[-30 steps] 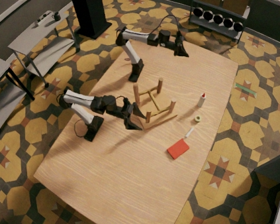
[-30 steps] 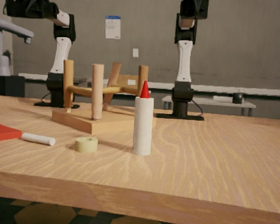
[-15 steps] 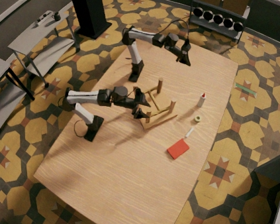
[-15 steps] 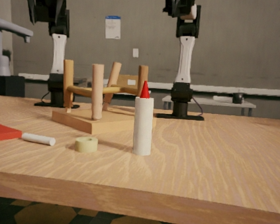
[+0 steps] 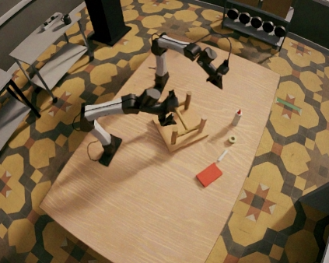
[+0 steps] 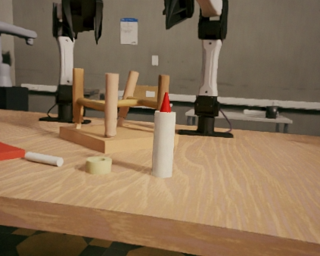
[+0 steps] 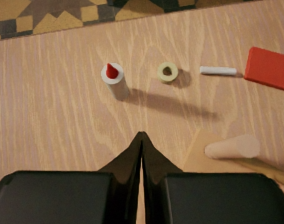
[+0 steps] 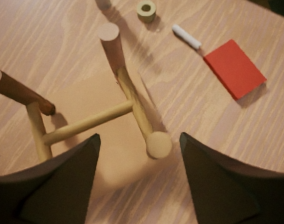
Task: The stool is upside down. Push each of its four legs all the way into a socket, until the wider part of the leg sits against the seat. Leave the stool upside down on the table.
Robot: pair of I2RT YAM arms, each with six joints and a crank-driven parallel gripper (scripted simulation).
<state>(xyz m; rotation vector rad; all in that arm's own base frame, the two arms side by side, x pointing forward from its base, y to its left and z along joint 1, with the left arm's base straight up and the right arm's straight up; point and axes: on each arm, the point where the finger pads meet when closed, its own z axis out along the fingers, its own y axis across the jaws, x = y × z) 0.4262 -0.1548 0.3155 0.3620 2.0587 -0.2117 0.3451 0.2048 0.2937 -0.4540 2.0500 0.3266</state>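
Leg (image 5: 174,135) (image 6: 78,95) (image 8: 159,145) upright below right hand (image 5: 171,108) (image 6: 77,35) (image 8: 140,135), off-centre between wide, empty fingers; left hand (image 5: 221,85) (image 6: 168,26) (image 7: 141,135) closed on nothing, farther off.

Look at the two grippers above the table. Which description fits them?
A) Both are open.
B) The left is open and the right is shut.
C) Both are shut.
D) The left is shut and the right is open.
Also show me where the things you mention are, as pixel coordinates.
D: the left gripper's (image 7: 141,134) fingertips meet, while the right gripper's (image 8: 141,136) fingers stand wide apart with nothing held between them.
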